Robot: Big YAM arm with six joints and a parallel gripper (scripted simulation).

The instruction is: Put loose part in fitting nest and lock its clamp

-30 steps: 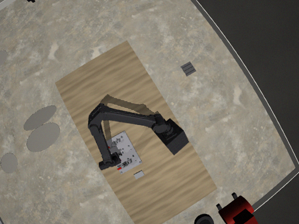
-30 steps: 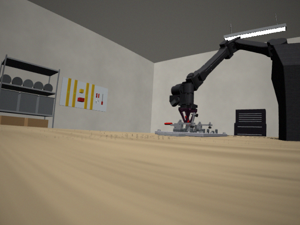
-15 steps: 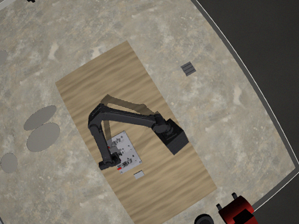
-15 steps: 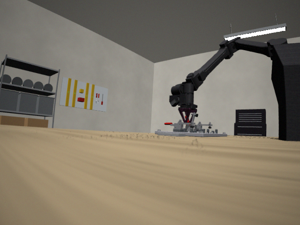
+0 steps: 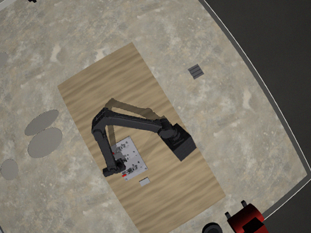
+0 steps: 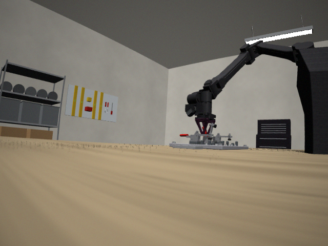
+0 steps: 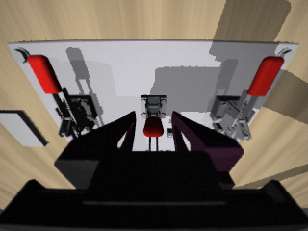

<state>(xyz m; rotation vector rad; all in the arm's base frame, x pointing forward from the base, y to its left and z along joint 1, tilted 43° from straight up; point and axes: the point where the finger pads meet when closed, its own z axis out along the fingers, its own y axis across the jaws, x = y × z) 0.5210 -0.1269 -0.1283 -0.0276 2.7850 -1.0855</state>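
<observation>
The grey fixture plate (image 5: 137,156) (image 6: 182,144) (image 7: 125,60) lies on the wooden table (image 5: 174,196) and carries three toggle clamps with red handles. My gripper (image 7: 153,115) (image 6: 204,131) is low over the plate, open partway. Its fingers straddle the red handle of the middle clamp (image 7: 153,128) without gripping it; that handle stands up. The left clamp's handle (image 7: 43,73) (image 6: 183,135) and the right clamp's handle (image 7: 265,76) lie back. The loose part (image 5: 144,181) (image 7: 19,126), a flat grey plate, lies on the table beside the fixture, to the gripper's left.
The arm's black base (image 5: 182,147) (image 6: 312,100) stands on the table edge beyond the fixture. A black tool chest (image 6: 273,133), a shelf rack (image 6: 28,100) and a wall board (image 6: 91,107) stand far off around the room.
</observation>
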